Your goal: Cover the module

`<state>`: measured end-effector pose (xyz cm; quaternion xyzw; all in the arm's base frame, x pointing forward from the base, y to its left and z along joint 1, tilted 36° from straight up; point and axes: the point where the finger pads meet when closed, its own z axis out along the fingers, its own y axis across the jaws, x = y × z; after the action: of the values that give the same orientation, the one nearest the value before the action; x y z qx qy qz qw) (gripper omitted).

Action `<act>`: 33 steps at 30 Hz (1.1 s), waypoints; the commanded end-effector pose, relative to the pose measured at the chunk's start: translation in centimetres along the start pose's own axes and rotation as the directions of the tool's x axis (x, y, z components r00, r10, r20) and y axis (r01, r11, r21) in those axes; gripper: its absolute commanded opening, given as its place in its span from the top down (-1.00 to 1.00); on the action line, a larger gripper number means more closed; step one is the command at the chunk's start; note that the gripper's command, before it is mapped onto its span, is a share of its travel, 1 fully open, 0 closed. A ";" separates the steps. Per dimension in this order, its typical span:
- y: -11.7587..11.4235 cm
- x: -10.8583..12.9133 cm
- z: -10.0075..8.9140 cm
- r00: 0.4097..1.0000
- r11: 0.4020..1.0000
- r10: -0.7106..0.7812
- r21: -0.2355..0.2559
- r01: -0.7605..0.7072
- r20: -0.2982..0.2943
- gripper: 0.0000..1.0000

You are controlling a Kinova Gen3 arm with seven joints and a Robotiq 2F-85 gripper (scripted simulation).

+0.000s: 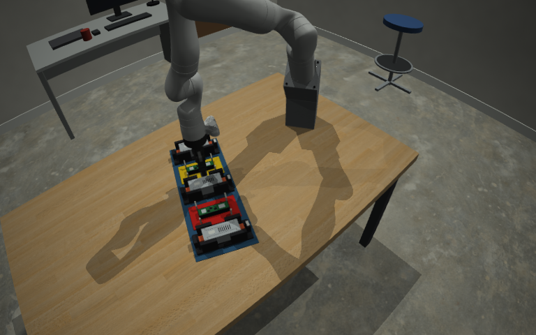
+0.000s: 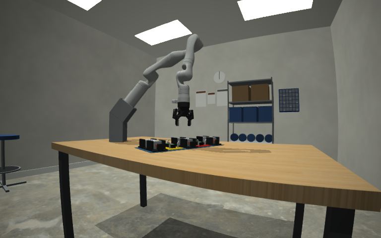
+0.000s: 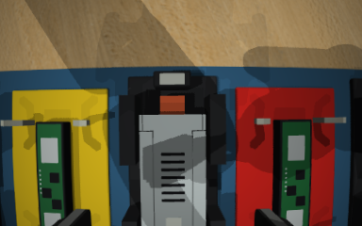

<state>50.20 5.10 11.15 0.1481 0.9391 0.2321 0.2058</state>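
A blue mat (image 1: 211, 199) on the wooden table carries three grey covers in black holders, a yellow plate and a red plate. The yellow plate (image 3: 61, 155) holds a green module (image 3: 50, 174). The middle cover (image 3: 173, 165), grey with vent slots, sits in its black holder (image 1: 206, 184) between the yellow plate and the red plate (image 3: 285, 151). My gripper (image 2: 183, 117) is open and empty, hanging well above the middle cover. Its fingertips show at the bottom of the wrist view on either side of that cover. The far cover (image 1: 185, 147) is partly hidden by my wrist. The near cover (image 1: 221, 231) sits at the mat's front end.
The red plate holds another green module (image 3: 296, 174). My arm's grey base block (image 1: 301, 98) stands at the table's far side. Beyond the table are a desk (image 1: 94, 35), a blue stool (image 1: 397, 51) and a shelf (image 2: 250, 109).
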 end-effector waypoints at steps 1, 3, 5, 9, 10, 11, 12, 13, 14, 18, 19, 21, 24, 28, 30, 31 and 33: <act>-1.2 -0.1 0.0 1.000 1.000 -0.002 0.000 0.002 0.002 -1.00; -2.4 -0.1 0.0 1.000 1.000 -0.004 0.001 0.004 0.003 -1.00; -3.6 -0.1 0.0 1.000 1.000 -0.006 0.001 0.006 0.003 -1.00; -6.0 -0.1 0.0 1.000 1.000 -0.010 0.001 0.010 0.005 -1.00; -6.0 -0.1 0.0 1.000 1.000 -0.010 0.001 0.010 0.005 -1.00; -6.0 -0.1 0.0 1.000 1.000 -0.010 0.001 0.010 0.005 -1.00; -6.0 -0.1 0.0 1.000 1.000 -0.010 0.001 0.010 0.005 -1.00; -6.0 -0.1 0.0 1.000 1.000 -0.010 0.001 0.010 0.005 -1.00; -6.0 -0.1 0.0 1.000 1.000 -0.010 0.001 0.010 0.005 -1.00; -6.8 -0.3 0.0 1.000 1.000 -0.014 0.002 0.014 0.005 -1.00; -7.4 -0.3 0.0 1.000 1.000 -0.013 0.002 0.013 0.005 -1.00; -8.6 -0.3 0.1 1.000 1.000 -0.012 0.002 0.012 0.005 -1.00; -10.4 -0.3 0.1 1.000 1.000 -0.011 0.001 0.011 0.005 -1.00; -11.6 -0.3 0.1 1.000 1.000 -0.010 0.001 0.010 0.005 -1.00; -11.6 -0.3 0.1 1.000 1.000 -0.010 0.001 0.010 0.005 -1.00; -11.6 -0.3 0.1 1.000 1.000 -0.010 0.001 0.010 0.005 -1.00; -11.6 -0.3 0.1 1.000 1.000 -0.010 0.001 0.010 0.005 -1.00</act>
<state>48.33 -4.40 5.51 0.1473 0.9394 0.2303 0.2070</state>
